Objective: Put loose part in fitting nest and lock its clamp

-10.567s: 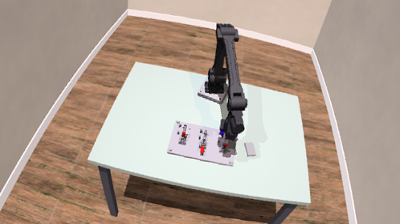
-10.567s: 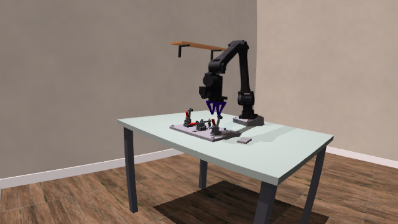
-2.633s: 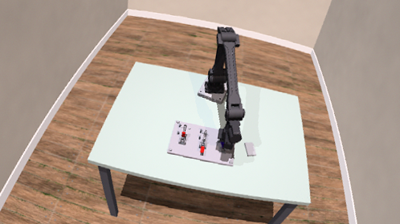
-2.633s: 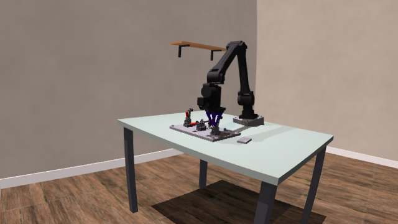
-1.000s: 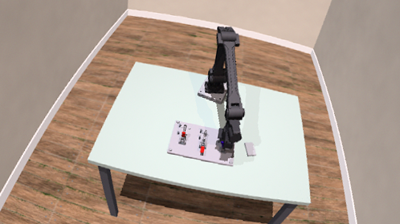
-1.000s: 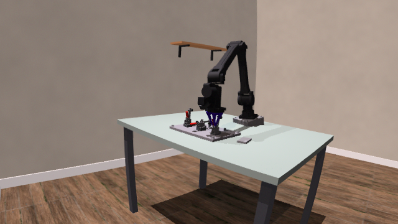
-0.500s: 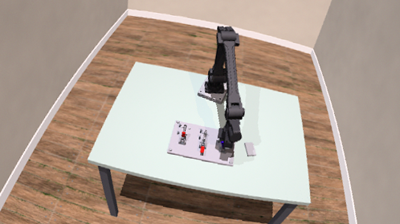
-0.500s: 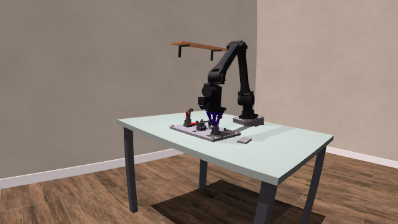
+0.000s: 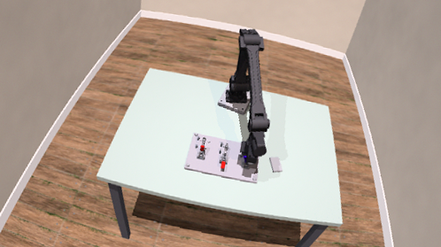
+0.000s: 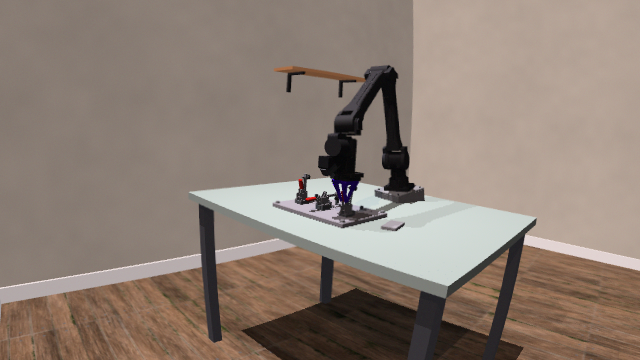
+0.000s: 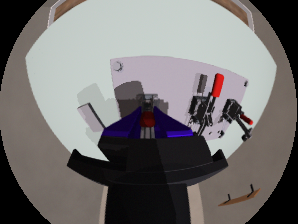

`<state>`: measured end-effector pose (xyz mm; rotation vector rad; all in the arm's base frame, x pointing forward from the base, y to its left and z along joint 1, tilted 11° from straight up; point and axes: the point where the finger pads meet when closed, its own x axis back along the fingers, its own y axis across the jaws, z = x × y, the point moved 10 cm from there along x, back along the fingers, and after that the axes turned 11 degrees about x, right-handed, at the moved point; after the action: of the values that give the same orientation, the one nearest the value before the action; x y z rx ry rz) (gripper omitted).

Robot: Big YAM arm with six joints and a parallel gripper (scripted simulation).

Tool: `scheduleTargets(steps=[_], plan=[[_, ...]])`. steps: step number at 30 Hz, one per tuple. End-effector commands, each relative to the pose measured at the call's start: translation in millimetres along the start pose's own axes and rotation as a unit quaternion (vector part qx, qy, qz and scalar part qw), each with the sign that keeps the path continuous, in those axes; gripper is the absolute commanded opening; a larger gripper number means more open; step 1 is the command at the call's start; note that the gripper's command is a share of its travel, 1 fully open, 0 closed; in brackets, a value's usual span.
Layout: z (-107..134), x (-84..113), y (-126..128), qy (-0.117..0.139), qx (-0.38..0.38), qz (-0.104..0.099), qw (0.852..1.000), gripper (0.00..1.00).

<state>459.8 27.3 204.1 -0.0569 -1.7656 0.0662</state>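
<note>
The grey fixture plate [image 9: 195,166] [image 10: 300,207] [image 11: 166,72] lies at the table's front middle and carries three clamps. My gripper [image 9: 247,160] [image 10: 345,204] [image 11: 147,110] stands over the right nest, pointing down. Its blue fingers are shut on that clamp's red handle, which shows between them in the wrist view. The left clamp's red handle [image 9: 202,148] [image 10: 301,183] [image 11: 248,120] stands upright. The middle clamp's handle [image 9: 222,165] [image 10: 311,199] [image 11: 217,84] lies low. The loose grey part [image 9: 276,164] [image 10: 393,225] [image 11: 89,112] lies flat on the table just right of the plate.
The arm's base [image 9: 233,104] [image 10: 400,194] is bolted on the table behind the fixture. A dark grey patch [image 9: 249,172] [image 11: 133,96] lies in the right nest under my gripper. A wooden shelf [image 10: 320,74] hangs on the wall.
</note>
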Motion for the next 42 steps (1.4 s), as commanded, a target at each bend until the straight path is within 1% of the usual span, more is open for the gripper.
scheduleTargets(steps=[1,42], plan=[[13.8,10.5,6.3,0.006,0.001,-0.001,1.000,0.00],[19.8,10.3,7.4,0.006,0.001,-0.002,1.000,0.00]])
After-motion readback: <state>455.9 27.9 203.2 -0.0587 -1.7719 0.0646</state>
